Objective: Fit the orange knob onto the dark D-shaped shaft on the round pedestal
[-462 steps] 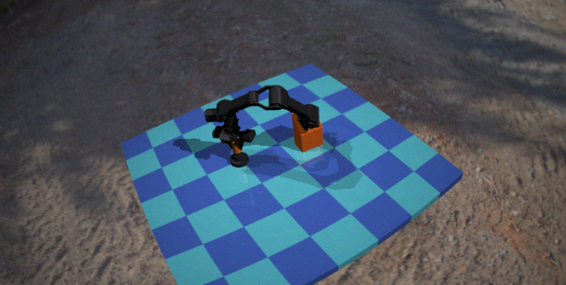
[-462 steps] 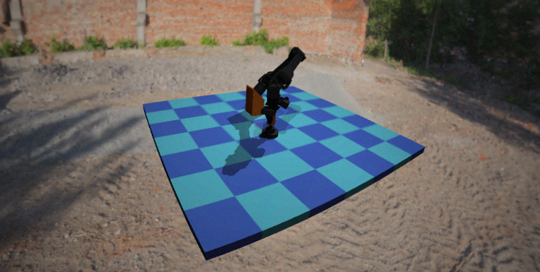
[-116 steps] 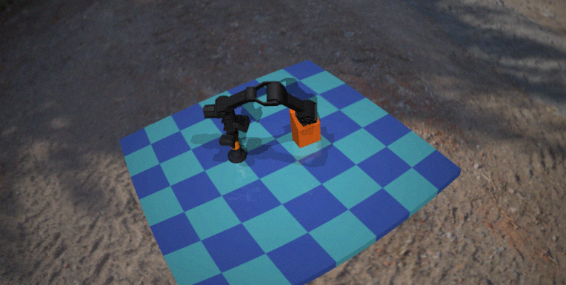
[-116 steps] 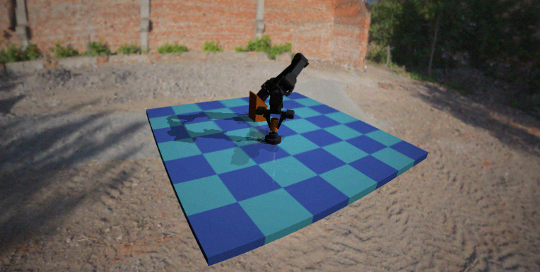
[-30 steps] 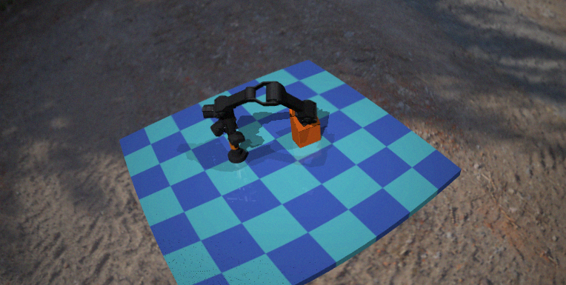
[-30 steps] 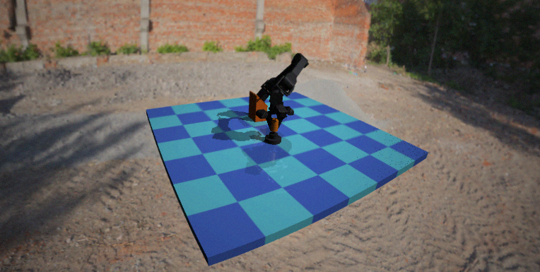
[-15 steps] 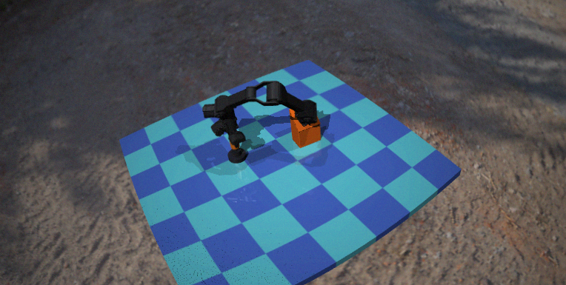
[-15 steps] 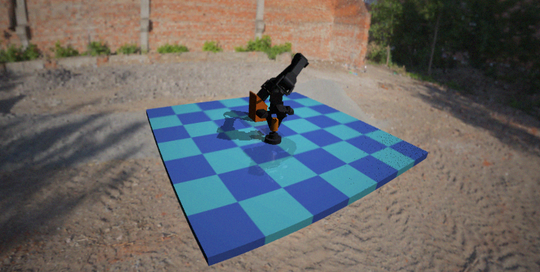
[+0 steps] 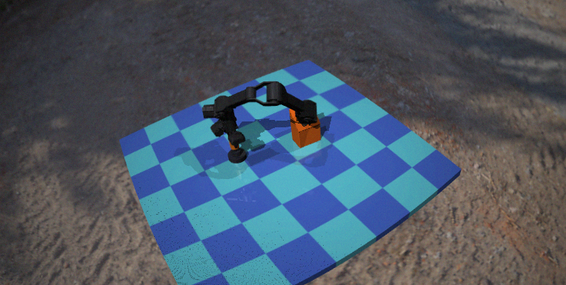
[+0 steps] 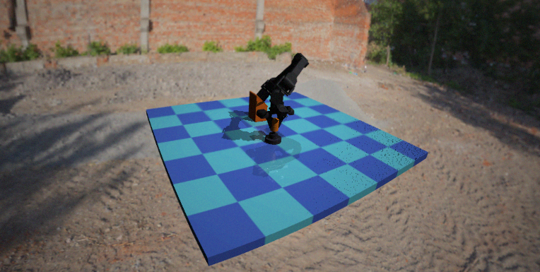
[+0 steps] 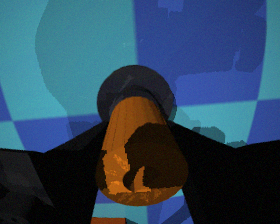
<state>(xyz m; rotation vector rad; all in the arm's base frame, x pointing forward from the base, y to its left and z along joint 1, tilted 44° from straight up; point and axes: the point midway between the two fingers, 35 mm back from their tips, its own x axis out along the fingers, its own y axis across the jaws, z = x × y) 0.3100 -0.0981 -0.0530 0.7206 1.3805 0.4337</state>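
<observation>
The orange knob [image 9: 233,147] [image 10: 275,124] [image 11: 135,112] is a tall, ribbed, roughly upright cylinder. My gripper [image 9: 235,145] [image 10: 274,123] [image 11: 136,126] is shut on it, with one dark finger on each side. The round dark pedestal [image 9: 237,157] [image 10: 273,140] [image 11: 107,95] stands on the board right below the knob. The knob's lower end is over the pedestal's middle and close to its top. The shaft is hidden, and I cannot tell how far the knob is down on it. In the wrist view the knob's top end is partly in shadow and shows a small dark opening.
The arm's orange base block [image 9: 305,136] [image 10: 256,110] stands on the blue and teal checkered board [image 9: 321,212] [image 10: 226,164], behind the pedestal in the exterior view. The black arm [image 9: 272,92] [image 10: 288,75] arches from the block to above the pedestal. Arm shadows lie around the pedestal.
</observation>
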